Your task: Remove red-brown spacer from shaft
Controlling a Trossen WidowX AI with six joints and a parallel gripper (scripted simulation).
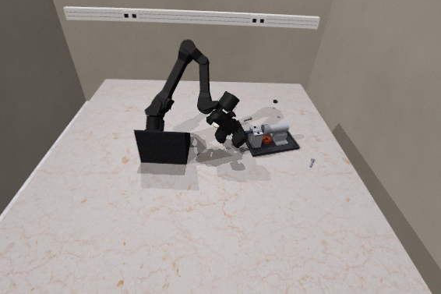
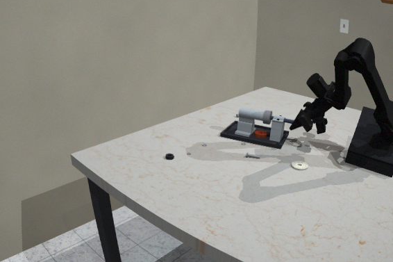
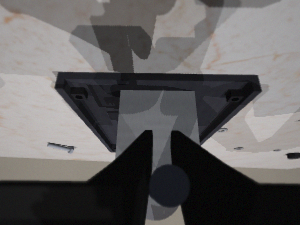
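A dark baseplate carries the big grey housing block and a smaller support block. The red-brown spacer lies flat on the plate between the two blocks, off the shaft; it also shows in the top view. The thin shaft sticks out of the small block towards my gripper. The gripper is shut on the shaft's end; in the wrist view the round shaft end sits between the dark fingers, with the small block straight ahead. Other spacers are too small to make out.
A black ring, a screw and a pale washer lie loose on the table. Another screw lies right of the plate. The arm's black base box stands to the left.
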